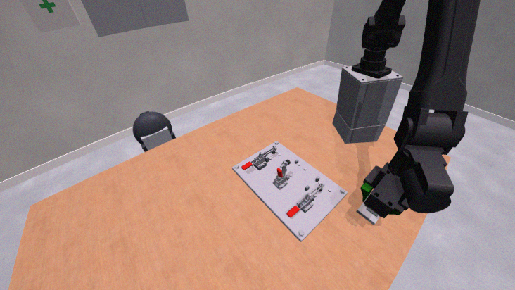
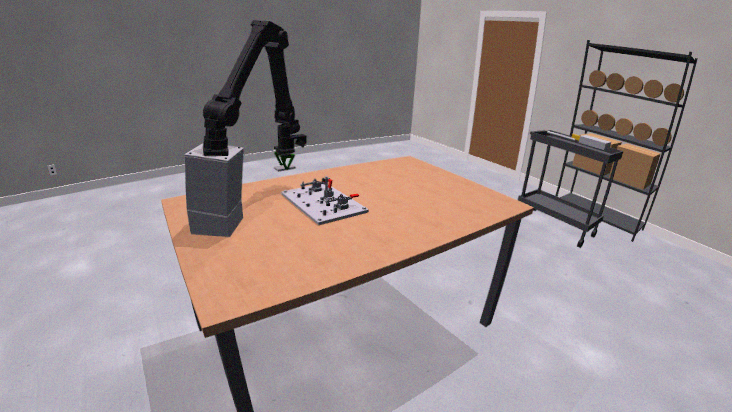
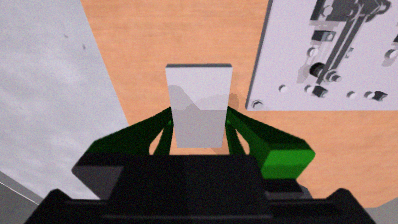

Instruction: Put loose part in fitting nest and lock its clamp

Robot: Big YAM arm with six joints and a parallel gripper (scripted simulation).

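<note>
The loose part, a flat pale grey rectangular plate (image 1: 366, 215) (image 2: 281, 168) (image 3: 197, 87), is between the fingers of my gripper (image 2: 285, 164) (image 3: 199, 111). The gripper is shut on it and holds it above the table, beside the fixture plate (image 1: 266, 191) (image 3: 280, 60). The fixture bears three clamps with red handles. The far clamp's handle (image 1: 246, 165) and the near clamp's handle (image 1: 293, 211) lie low, with their bars reaching forward over their nests. The middle handle (image 1: 280, 172) (image 2: 329, 183) stands upright, its bar raised. Pads and dark blocks are small; their exact layout is hard to tell.
The wooden table (image 1: 151, 216) (image 2: 286, 255) carries the fixture and the grey arm pedestal (image 1: 364, 108) (image 2: 214, 189). The part hangs near a table edge. Bolts (image 1: 301, 233) (image 3: 257, 104) stand at the fixture's corners. A chair (image 1: 152, 124) is beyond the table.
</note>
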